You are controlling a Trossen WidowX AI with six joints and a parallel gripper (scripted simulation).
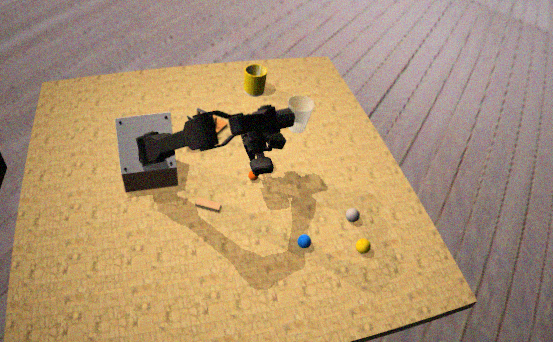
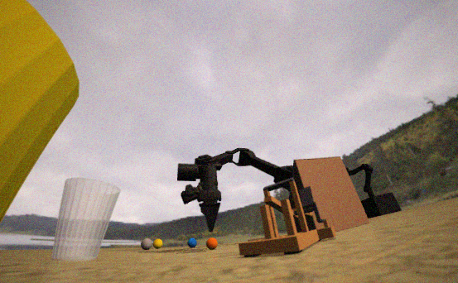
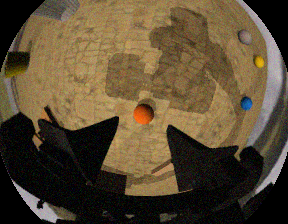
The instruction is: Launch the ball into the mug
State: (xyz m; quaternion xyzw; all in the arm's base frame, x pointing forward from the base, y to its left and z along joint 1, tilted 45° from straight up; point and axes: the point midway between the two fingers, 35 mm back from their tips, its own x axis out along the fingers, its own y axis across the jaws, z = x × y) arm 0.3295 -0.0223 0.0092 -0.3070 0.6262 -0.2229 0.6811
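The orange ball [image 1: 252,176] [image 2: 211,243] [image 3: 143,114] lies on the table [image 1: 122,280]. My gripper [image 1: 259,171] [image 2: 211,228] [image 3: 143,124] is open and empty, pointing down above the orange ball. In the wrist view the ball shows just beyond the gap between the fingertips. The wooden catapult [image 1: 220,124] [image 2: 271,245] stands near the arm's base; the arm hides most of it in the top view. The yellow mug [image 1: 255,82] [image 2: 14,103] [image 3: 16,65] stands upright at the back of the table.
A clear cup [image 1: 300,114] [image 2: 80,219] [image 3: 57,6] stands right of the mug. A blue ball [image 1: 304,241] [image 3: 246,103], a yellow ball [image 1: 363,245] [image 3: 259,61] and a grey ball [image 1: 352,215] [image 3: 244,37] lie to the front right. A small wooden block [image 1: 208,204] lies near the base box [image 1: 149,180].
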